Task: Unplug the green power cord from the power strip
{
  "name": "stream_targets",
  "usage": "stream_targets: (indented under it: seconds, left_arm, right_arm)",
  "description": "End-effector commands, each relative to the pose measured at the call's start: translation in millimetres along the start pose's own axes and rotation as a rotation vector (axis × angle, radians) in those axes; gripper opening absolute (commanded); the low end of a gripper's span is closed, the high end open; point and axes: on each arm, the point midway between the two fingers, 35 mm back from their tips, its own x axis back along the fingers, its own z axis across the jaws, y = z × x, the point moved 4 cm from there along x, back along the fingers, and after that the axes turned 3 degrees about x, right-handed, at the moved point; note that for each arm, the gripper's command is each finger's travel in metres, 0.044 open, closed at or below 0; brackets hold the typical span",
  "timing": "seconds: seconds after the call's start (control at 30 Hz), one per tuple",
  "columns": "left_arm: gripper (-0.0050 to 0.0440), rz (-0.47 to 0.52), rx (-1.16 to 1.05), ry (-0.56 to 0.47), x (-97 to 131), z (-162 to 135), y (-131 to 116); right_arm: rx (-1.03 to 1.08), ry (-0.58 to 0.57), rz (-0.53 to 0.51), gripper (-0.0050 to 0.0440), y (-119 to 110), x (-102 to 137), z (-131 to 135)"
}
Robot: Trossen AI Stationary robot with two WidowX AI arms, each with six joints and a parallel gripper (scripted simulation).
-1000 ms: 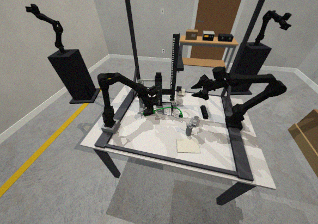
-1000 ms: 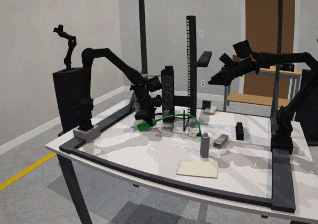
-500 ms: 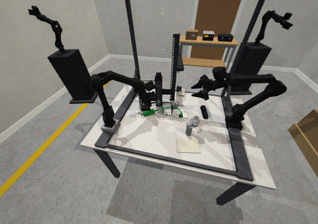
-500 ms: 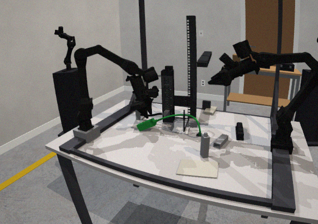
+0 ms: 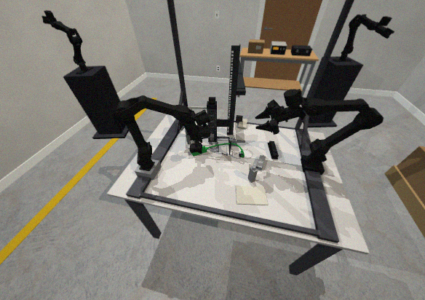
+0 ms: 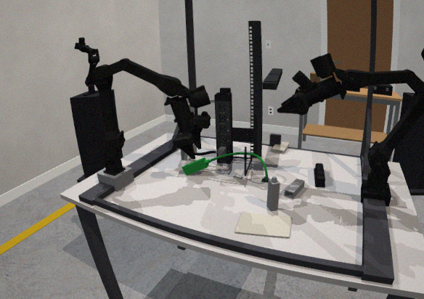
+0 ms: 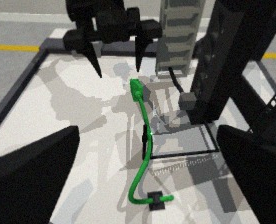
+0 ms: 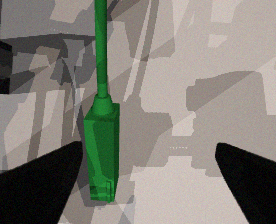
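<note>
Back the nearer right gripper (image 5: pixel 196 147) (image 6: pixel 196 152) (image 7: pixel 119 74) (image 8: pixel 149 149), wide and empty like the left gripper (image 5: pixel 257 122) (image 6: pixel 279 109) (image 7: pixel 148 132), off the green plug (image 5: pixel 196 153) (image 6: pixel 195 166) (image 7: pixel 136 90) (image 8: pixel 102 155), out of the power strip (image 5: pixel 212 121) (image 6: pixel 223 126) (image 7: pixel 212 75), lengthwise between fingertips, nearer one.

The right tool (image 5: pixel 196 148) (image 6: pixel 197 152) (image 7: pixel 119 74) (image 8: pixel 149 149) points steeply downward and the left tool (image 5: pixel 256 122) (image 6: pixel 279 110) (image 7: pixel 148 132) hovers higher, both with fingers spread wide.
</note>
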Motion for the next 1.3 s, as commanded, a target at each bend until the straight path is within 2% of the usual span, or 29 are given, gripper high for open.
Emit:
stream_targets:
  seconds: [0.0, 0.4, 0.47, 0.73, 0.93, 1.27]
  left_arm:
    - [0.04, -0.023, 0.002, 0.0, 4, 0, 6]
    - [0.04, -0.023, 0.002, 0.0, 4, 0, 6]
    - [0.04, -0.023, 0.002, 0.0, 4, 0, 6]
    - [0.04, -0.023, 0.002, 0.0, 4, 0, 6]
    - [0.04, -0.023, 0.002, 0.0, 4, 0, 6]
    - [0.04, -0.023, 0.002, 0.0, 4, 0, 6]
  right_arm:
    - [0.147, 0.057, -0.026, 0.04, 8, 19, 1]
    - [0.696, 0.189, -0.026, 0.04, 0, 42, 4]
    - [0.696, 0.189, -0.026, 0.04, 0, 42, 4]
    - [1.0, 0.267, -0.063, 0.04, -5, 57, 6]
    - [1.142, 0.301, -0.093, 0.04, -8, 65, 7]
    - [1.179, 0.315, -0.092, 0.04, -9, 65, 8]
